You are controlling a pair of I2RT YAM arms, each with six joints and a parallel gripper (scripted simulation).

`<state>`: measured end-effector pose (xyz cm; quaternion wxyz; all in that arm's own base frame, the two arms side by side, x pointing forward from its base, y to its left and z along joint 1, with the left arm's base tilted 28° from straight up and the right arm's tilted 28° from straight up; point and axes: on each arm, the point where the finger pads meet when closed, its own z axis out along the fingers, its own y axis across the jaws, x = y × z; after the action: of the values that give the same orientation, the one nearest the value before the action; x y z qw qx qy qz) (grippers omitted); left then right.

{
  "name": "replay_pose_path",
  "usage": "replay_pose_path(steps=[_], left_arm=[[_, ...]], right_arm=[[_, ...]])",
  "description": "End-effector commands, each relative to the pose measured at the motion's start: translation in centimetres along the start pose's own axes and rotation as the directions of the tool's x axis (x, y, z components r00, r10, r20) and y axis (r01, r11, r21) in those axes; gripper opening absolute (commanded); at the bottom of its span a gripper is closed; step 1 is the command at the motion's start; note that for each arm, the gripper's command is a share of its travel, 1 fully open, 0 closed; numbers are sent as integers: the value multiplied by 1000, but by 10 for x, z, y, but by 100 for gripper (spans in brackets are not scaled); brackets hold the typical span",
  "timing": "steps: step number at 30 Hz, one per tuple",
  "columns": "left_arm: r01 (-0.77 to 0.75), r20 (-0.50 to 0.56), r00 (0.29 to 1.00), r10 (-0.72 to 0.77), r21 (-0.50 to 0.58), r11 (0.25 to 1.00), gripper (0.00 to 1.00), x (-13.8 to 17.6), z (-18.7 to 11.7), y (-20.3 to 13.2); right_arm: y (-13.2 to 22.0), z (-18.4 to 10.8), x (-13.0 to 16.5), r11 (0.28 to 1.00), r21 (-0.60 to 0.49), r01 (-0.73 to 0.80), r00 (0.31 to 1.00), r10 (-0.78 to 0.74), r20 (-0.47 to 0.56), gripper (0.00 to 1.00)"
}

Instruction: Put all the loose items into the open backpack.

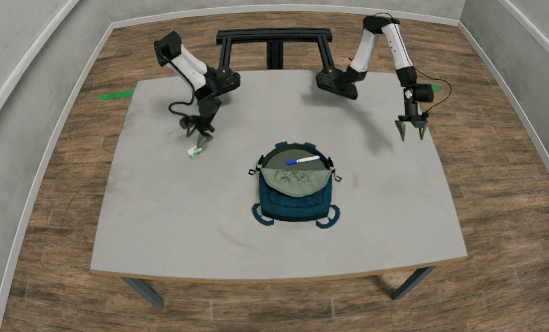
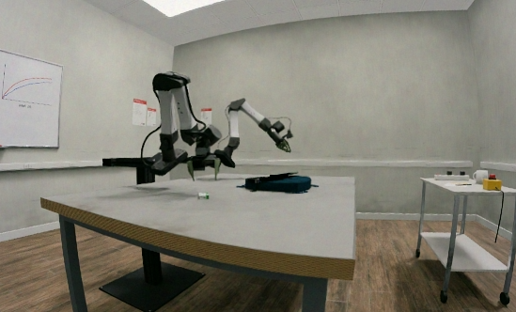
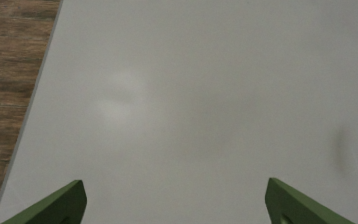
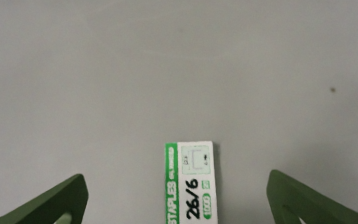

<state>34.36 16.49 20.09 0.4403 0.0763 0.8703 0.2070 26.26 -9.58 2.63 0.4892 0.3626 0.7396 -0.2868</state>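
Note:
The blue backpack (image 1: 295, 209) (image 2: 290, 184) lies mid-table, its grey-green flap (image 1: 297, 184) folded back over its body. A blue-and-white marker (image 1: 304, 160) lies in its open compartment. A green-and-white staples box (image 1: 194, 151) (image 2: 203, 195) (image 4: 196, 187) lies on the table, on the picture's left in the top view. My right gripper (image 1: 193, 142) (image 2: 204, 179) (image 4: 177, 182) is open and empty just above the box, which shows between its spread fingers in the right wrist view. My left gripper (image 1: 412, 139) (image 3: 176, 188) is open and empty, high near the opposite table side.
The backpack's straps (image 1: 263, 215) (image 1: 329, 217) and buckles (image 1: 252, 172) (image 1: 338, 178) stick out around it. The black mounting frame (image 1: 274, 35) stands behind the table's back edge. A white trolley (image 2: 469, 189) stands away from the table.

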Motion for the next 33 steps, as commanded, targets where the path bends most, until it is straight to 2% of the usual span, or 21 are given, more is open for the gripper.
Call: replay_pose_path(steps=[1,2,8,9,11,14,28,33], left_arm=[[-2,11,1000,2,-3,1000,90,-4,-2,1],[-2,11,1000,2,-3,1000,90,-4,-2,1],[-2,11,1000,2,-3,1000,90,-4,-2,1],[-2,11,1000,2,-3,1000,90,-4,-2,1],[-2,11,1000,2,-3,1000,90,-4,-2,1],[-2,11,1000,2,-3,1000,90,-4,-2,1],[-2,11,1000,2,-3,1000,90,-4,-2,1],[-2,11,1000,2,-3,1000,90,-4,-2,1]], right_arm=[[-3,-2,3,1000,21,5,1000,-4,-22,90],[-5,0,3,1000,24,0,996,3,-84,63],[-6,3,-3,1000,23,1,921,8,-389,63],[-8,5,3,999,29,19,903,-5,-430,63],[-8,5,3,999,29,19,903,-5,-430,63],[-9,4,4,999,31,30,843,-9,-539,63],[-8,1,4,999,28,19,847,-2,-532,63],[-3,8,4,1000,18,24,850,-11,-527,63]])
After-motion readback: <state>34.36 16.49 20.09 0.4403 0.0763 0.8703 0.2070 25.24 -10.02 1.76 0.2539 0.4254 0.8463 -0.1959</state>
